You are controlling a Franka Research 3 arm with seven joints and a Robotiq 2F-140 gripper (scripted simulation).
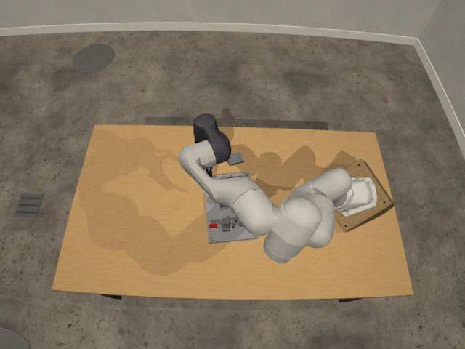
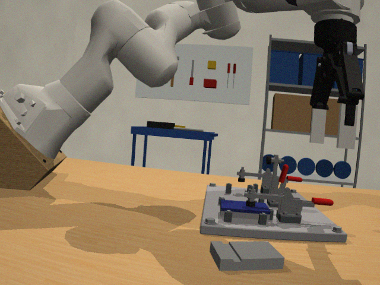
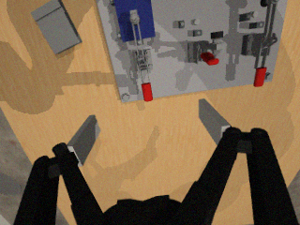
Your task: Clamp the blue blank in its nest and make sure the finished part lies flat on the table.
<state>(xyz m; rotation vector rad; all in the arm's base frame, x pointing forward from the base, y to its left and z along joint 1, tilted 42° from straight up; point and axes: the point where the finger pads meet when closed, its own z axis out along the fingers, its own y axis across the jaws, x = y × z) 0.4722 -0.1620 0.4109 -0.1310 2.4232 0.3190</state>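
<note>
On a wooden bench (image 1: 150,240) (image 2: 101,221) (image 3: 42,94), the slotted grey part (image 1: 235,158) (image 2: 247,255) (image 3: 56,27) lies flat beside the fixture plate. Next, the blue blank (image 2: 242,206) (image 3: 135,19) sits in a nest, its clamp's bar (image 2: 267,195) over it. Rightward, the pincer (image 2: 332,143) (image 3: 146,115) hangs open, holding nothing, above the bench.

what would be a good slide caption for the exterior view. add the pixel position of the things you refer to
Open gripper (image 2: 332,145) (image 3: 146,115) above the fixture plate (image 2: 273,236) (image 3: 173,80), blue blank (image 2: 236,206) (image 3: 136,23) under a clamp bar, slotted part (image 1: 236,158) (image 2: 255,254) (image 3: 58,29) flat on the table
</note>
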